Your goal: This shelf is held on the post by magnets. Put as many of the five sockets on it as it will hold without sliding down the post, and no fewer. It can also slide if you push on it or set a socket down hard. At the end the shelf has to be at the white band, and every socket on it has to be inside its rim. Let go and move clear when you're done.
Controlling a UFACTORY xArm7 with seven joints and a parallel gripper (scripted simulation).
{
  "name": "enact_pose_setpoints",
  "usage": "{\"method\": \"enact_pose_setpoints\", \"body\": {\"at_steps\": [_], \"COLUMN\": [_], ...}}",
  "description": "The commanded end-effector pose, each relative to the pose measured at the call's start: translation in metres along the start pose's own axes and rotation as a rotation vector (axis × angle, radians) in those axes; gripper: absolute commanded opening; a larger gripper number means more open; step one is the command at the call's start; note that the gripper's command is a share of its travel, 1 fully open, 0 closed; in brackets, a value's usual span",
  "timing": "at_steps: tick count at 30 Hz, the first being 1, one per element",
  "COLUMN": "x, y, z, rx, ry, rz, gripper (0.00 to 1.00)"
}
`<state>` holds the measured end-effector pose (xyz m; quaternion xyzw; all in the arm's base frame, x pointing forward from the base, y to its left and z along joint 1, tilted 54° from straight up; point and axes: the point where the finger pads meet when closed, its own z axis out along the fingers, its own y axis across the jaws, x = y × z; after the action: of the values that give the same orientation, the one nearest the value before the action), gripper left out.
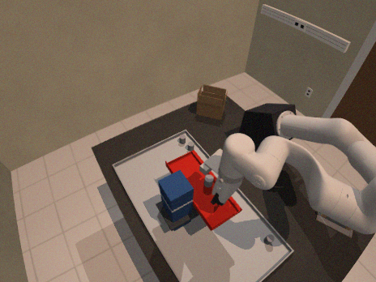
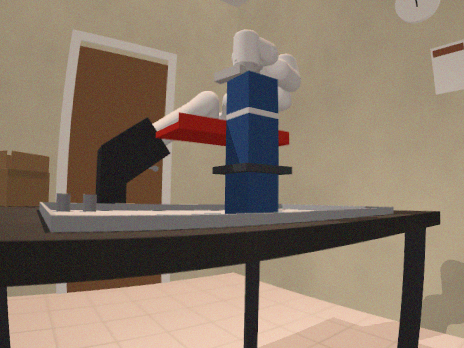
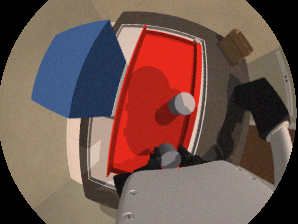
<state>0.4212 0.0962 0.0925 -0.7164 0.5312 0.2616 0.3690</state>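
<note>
The red shelf [image 1: 184,165] [image 2: 200,131] [image 3: 167,52] is on the far side of the blue post [image 1: 177,190] [image 2: 250,190] [image 3: 80,70] in the exterior view, its rim appearing lower than the white band [image 2: 249,110]. One grey socket [image 1: 208,179] [image 3: 184,103] stands upright on the shelf, near its rim. My gripper [image 1: 217,200] [image 3: 167,154] is shut on another grey socket [image 3: 170,155], over one end of the shelf. Whether that socket touches the shelf floor is unclear. Two sockets [image 1: 182,140] [image 1: 190,147] [image 2: 63,202] [image 2: 90,202] and, at the opposite end, another socket [image 1: 269,239] stand in the tray.
The grey-rimmed tray [image 1: 142,154] [image 2: 135,218] lies under the post and shelf on the dark table [image 1: 106,151] [image 2: 150,254]. A dark collar [image 2: 252,169] surrounds the post below the shelf. The post top rises beside the shelf. A brown box [image 1: 211,104] [image 3: 236,46] stands at the back.
</note>
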Motion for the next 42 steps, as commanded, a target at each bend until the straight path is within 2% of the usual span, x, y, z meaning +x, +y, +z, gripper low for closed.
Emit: {"method": "enact_pose_setpoints", "body": {"at_steps": [1,11,12,42], "x": [0.0007,0.0007,0.0007,0.0007], "y": [-0.0009,-0.0009,-0.0009,-0.0009], "z": [-0.0017,-0.0013,-0.0013,-0.0013], "rx": [0.004,0.004,0.004,0.004], "ry": [0.002,0.002,0.002,0.002], "rz": [0.000,0.000,0.000,0.000], "gripper": [0.00,0.00,0.52,0.52]}}
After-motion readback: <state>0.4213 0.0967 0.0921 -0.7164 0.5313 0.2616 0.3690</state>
